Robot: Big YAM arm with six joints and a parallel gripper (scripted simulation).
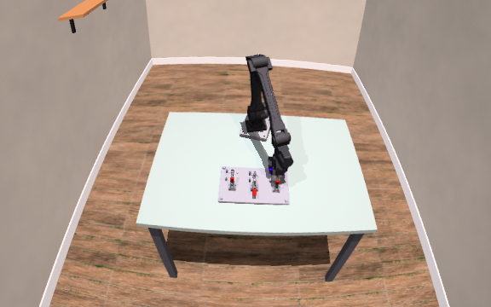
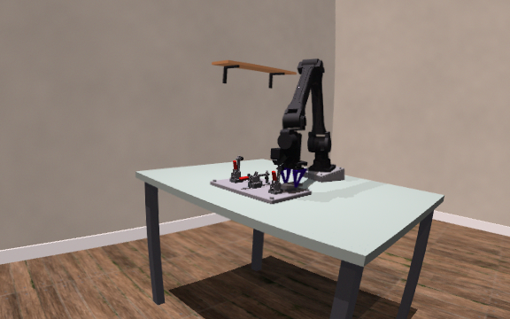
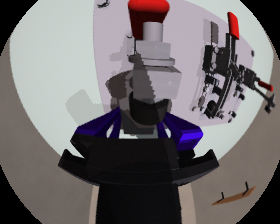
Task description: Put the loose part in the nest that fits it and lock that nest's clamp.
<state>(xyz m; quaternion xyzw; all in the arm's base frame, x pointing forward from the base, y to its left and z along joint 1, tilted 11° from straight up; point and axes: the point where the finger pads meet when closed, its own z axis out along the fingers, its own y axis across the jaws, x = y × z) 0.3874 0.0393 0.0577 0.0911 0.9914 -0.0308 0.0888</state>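
Note:
A light fixture plate (image 1: 228, 197) (image 2: 255, 193) (image 3: 111, 36) lies on the table and carries three small toggle clamps with red handles. My gripper (image 1: 276, 173) (image 2: 292, 178) (image 3: 138, 110), with blue fingers, is down at the right-hand nest and is shut on a grey part (image 3: 134, 92). It holds the part low over that nest, just behind the nest's clamp (image 1: 277, 184) (image 2: 274, 182). That clamp's red handle (image 3: 148, 10) stands up. Whether the part rests flat on the pads is hidden by the fingers.
The middle clamp (image 1: 254, 188) (image 2: 255, 179) and the left clamp (image 1: 232, 181) (image 2: 235, 170) stand on the same plate, to the right in the wrist view. The arm's base (image 1: 255, 131) sits behind the plate. A wall shelf (image 2: 255, 67) hangs high up.

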